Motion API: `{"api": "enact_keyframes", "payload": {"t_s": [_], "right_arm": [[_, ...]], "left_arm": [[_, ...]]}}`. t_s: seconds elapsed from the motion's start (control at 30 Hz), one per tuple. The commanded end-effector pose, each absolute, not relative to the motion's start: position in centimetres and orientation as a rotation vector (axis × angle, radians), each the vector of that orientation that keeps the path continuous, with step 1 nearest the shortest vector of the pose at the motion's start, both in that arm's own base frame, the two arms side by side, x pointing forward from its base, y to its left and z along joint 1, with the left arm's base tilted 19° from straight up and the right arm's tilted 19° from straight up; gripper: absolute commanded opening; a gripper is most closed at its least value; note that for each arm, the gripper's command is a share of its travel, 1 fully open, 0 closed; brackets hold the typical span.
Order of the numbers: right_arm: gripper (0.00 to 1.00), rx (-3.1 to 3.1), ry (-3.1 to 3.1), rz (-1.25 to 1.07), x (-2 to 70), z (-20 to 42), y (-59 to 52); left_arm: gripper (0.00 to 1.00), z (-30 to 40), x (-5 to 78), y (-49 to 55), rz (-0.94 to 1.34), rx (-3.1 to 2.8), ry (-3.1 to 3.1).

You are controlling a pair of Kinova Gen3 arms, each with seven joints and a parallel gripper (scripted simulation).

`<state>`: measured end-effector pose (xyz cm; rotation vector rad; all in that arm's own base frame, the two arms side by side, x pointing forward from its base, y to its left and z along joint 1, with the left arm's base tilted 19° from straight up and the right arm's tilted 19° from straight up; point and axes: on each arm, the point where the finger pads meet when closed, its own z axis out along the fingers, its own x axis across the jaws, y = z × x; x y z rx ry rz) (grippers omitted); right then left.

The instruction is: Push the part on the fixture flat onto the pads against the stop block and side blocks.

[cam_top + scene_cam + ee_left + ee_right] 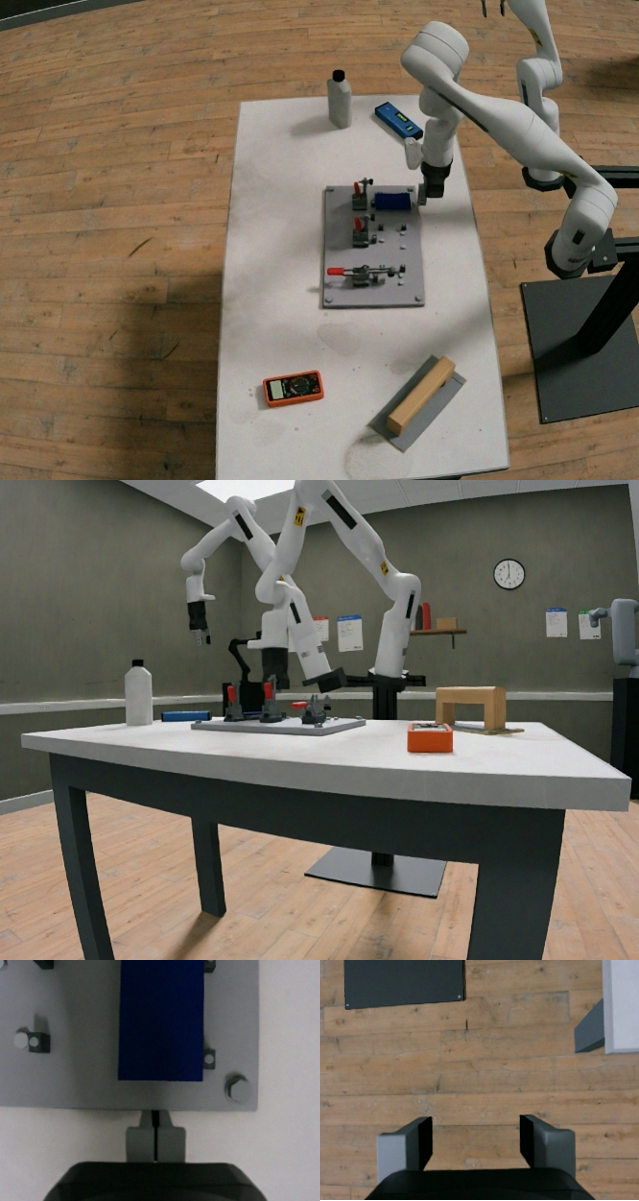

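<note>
Left wrist: part (392, 201) (161, 1023) beyond fingers.

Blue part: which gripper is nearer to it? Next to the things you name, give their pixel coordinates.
Left. The left gripper (422, 195) (281, 683) (154, 1128) is just off the end of the blue part (391, 201) (252, 713) (161, 1020); the right gripper (493, 8) (203, 637) (476, 1134) hangs away from it, above the floor beyond the table.

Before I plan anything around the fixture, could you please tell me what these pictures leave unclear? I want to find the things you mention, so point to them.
- Pads under the blue part (392, 201) (161, 1020): hidden beneath it in the top and left wrist views.
- The blue part's far end: cut off by the left wrist view's upper edge.
- Contact with the side blocks (209, 1058): too fine to tell in the left wrist view.
- Right pincer (476, 1123): cut off by the top view's upper edge.
</note>
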<state>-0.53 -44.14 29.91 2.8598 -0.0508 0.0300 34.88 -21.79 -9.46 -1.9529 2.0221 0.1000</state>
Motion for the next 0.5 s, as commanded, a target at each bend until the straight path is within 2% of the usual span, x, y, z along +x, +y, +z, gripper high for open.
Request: {"api": "enact_keyframes", "payload": {"t_s": [0.0,0.47], "right_arm": [[1.00,2.858,-0.051,0.030,-0.6,30.0,-44.2],[1.00,2.858,-0.051,0.030,-0.6,30.0,-44.2]], "left_arm": [[0.00,-8.8,35.0,-22.1,0.083,-1.949,2.027],[0.00,-5.9,34.1,-22.9,0.094,-1.947,2.034]]}}
